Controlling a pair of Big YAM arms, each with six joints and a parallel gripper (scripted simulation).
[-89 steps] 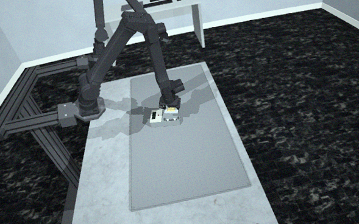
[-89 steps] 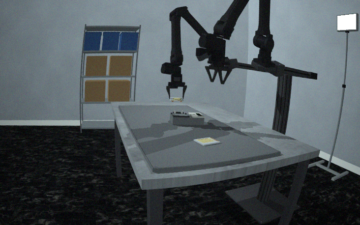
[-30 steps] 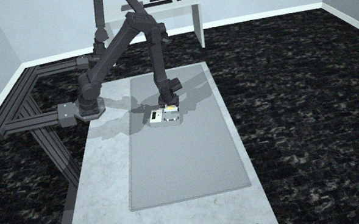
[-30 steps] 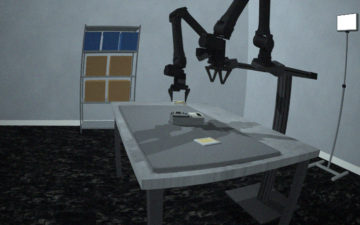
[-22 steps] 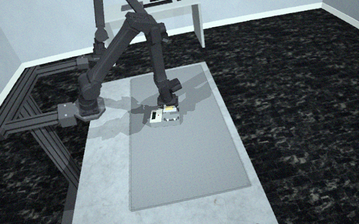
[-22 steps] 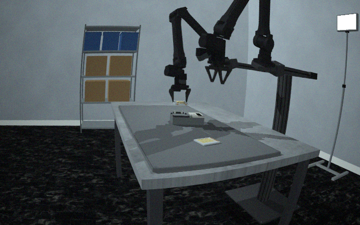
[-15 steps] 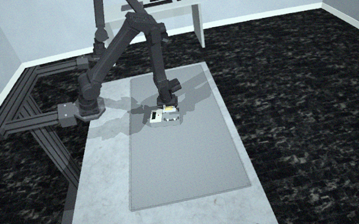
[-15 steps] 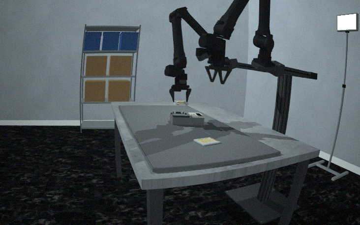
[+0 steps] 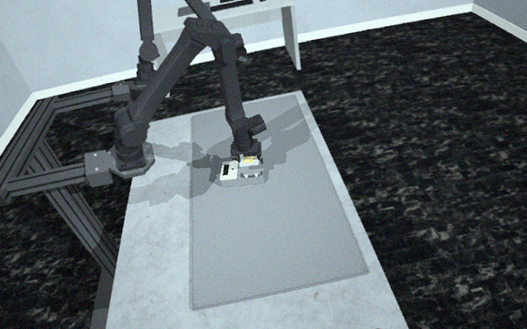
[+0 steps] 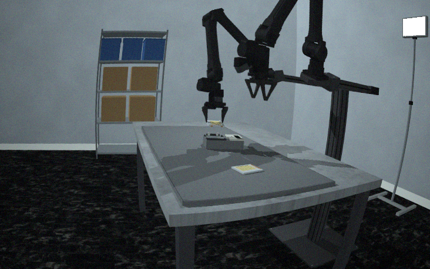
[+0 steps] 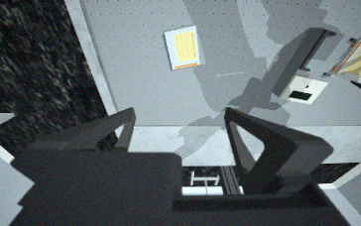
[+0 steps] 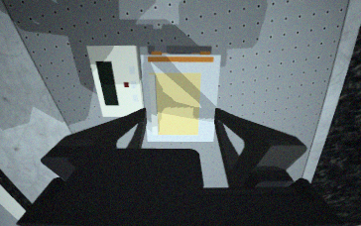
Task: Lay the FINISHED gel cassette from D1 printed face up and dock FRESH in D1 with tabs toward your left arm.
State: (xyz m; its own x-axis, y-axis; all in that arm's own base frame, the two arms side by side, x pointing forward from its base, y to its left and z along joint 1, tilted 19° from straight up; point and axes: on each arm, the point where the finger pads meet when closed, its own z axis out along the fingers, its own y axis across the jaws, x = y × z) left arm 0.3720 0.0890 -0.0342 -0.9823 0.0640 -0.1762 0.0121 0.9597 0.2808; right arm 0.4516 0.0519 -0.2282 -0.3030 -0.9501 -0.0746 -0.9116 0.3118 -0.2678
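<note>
My right gripper (image 10: 215, 122) (image 12: 180, 112) is shut on the side edges of a cassette (image 12: 179, 96) (image 9: 248, 160), holding it above the dock's height, roughly level, yellow window up, copper tabs toward my left arm. Its label is unreadable; a pale strip runs along one side of its window, and I cannot tell whether it is a comb. Dock D1 (image 9: 244, 181) (image 10: 224, 144) (image 12: 130, 104) (image 11: 317, 85) stands upright on the deck; I see no cassette in the visible part of its bay. Another cassette (image 10: 247, 168) (image 11: 185, 47) lies flat, yellow window up. My left gripper (image 10: 259, 98) (image 11: 180, 112) is open, high up.
The grey perforated deck (image 9: 271, 239) (image 10: 285, 180) lies on the pale table (image 9: 163, 266). The loose cassette lies on the side of D1 nearer my left arm. My left arm hangs over the table at the frame side. Arm shadows darken the deck around D1.
</note>
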